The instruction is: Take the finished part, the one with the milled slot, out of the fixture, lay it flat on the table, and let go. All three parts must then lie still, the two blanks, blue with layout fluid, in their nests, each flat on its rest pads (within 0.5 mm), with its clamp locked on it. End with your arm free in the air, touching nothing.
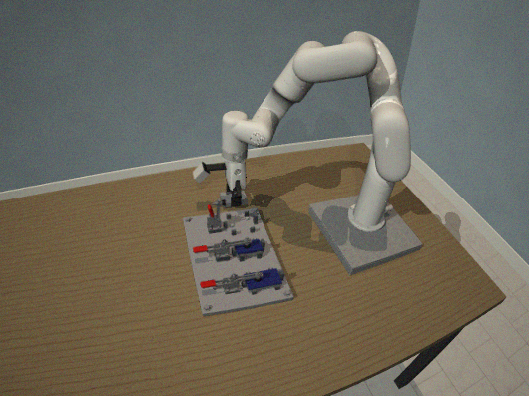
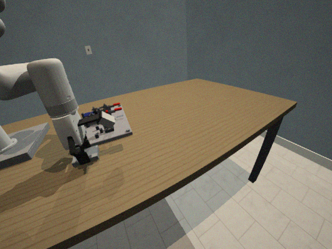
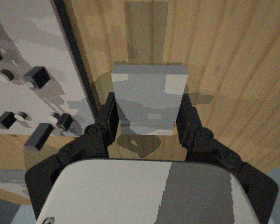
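Observation:
The grey finished part (image 1: 226,199) (image 2: 94,153) (image 3: 148,92) is level between the fingers of my gripper (image 1: 235,199) (image 2: 82,158) (image 3: 147,103), which is shut on it. It is beyond the fixture plate's far edge, low over the wood; whether it touches the table I cannot tell. A line across it near the fingers shows in the wrist view. Two blue blanks (image 1: 250,248) (image 1: 264,279) sit in their nests, clamp arms over them and red handles (image 1: 200,249) (image 1: 208,284) lying down. The third nest is empty, its red handle (image 1: 211,211) upright. Pad contact is too small to judge.
The fixture plate (image 1: 197,272) (image 2: 126,127) (image 3: 30,25) lies beside the held part, with small posts and stops standing on it near the gripper. The robot's base slab (image 1: 329,242) (image 2: 34,140) is on the arm's side of the table (image 1: 100,297) (image 2: 175,118).

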### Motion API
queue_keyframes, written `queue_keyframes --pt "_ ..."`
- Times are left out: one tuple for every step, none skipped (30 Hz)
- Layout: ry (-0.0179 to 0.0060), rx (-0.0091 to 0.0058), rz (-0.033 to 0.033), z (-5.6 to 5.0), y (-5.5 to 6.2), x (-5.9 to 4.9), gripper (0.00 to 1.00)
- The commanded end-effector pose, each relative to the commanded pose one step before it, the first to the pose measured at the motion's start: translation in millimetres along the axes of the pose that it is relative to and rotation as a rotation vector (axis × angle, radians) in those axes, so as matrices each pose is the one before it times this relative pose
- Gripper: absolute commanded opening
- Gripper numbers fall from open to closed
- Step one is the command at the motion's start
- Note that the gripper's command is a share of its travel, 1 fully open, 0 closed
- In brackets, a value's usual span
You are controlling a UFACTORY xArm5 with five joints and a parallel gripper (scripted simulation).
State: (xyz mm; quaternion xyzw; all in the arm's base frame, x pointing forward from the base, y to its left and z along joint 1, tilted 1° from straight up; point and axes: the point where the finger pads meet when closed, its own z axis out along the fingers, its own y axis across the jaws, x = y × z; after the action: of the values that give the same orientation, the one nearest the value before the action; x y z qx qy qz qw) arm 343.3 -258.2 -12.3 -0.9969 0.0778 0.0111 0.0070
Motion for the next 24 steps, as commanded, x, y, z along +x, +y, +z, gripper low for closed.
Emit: queue_keyframes --pt "0.00330 -0.00174 0.00000 0.03 0.68 1.28 0.00" --pt "0.00000 0.00000 0.00000 0.38 0.00 0.00 0.00" --pt "0.00000 0.00000 0.00000 0.38 0.00 0.00 0.00" --pt "0.00000 0.00000 0.00000 0.38 0.00 0.01 0.00" --pt "0.00000 0.00000 0.00000 0.37 0.00 0.00 0.00" --pt "0.00000 0.00000 0.00000 0.37 0.00 0.00 0.00" --pt "0.00000 0.00000 0.00000 0.00 0.00 0.00 0.00" --pt "0.00000 0.00000 0.00000 0.00 0.00 0.00 0.00" --pt "0.00000 0.00000 0.00000 0.35 0.00 0.00 0.00" --pt "0.00000 0.00000 0.00000 0.33 0.00 0.00 0.00" --pt "0.00000 0.00000 0.00000 0.31 0.00 0.00 0.00" --pt "0.00000 0.00000 0.00000 0.29 0.00 0.00 0.00" --pt "0.00000 0.00000 0.00000 0.26 0.00 0.00 0.00" --pt "0.00000 0.00000 0.00000 0.23 0.00 0.00 0.00" --pt "0.00000 0.00000 0.00000 0.20 0.00 0.00 0.00" --pt "0.00000 0.00000 0.00000 0.17 0.00 0.00 0.00" --pt "0.00000 0.00000 0.00000 0.13 0.00 0.00 0.00" --pt "0.00000 0.00000 0.00000 0.10 0.00 0.00 0.00" --pt "0.00000 0.00000 0.00000 0.07 0.00 0.00 0.00" --pt "0.00000 0.00000 0.00000 0.05 0.00 0.00 0.00" --pt "0.00000 0.00000 0.00000 0.03 0.00 0.00 0.00" --pt "0.00000 0.00000 0.00000 0.01 0.00 0.00 0.00" --pt "0.00000 0.00000 0.00000 0.00 0.00 0.00 0.00" --pt "0.00000 0.00000 0.00000 0.00 0.00 0.00 0.00"
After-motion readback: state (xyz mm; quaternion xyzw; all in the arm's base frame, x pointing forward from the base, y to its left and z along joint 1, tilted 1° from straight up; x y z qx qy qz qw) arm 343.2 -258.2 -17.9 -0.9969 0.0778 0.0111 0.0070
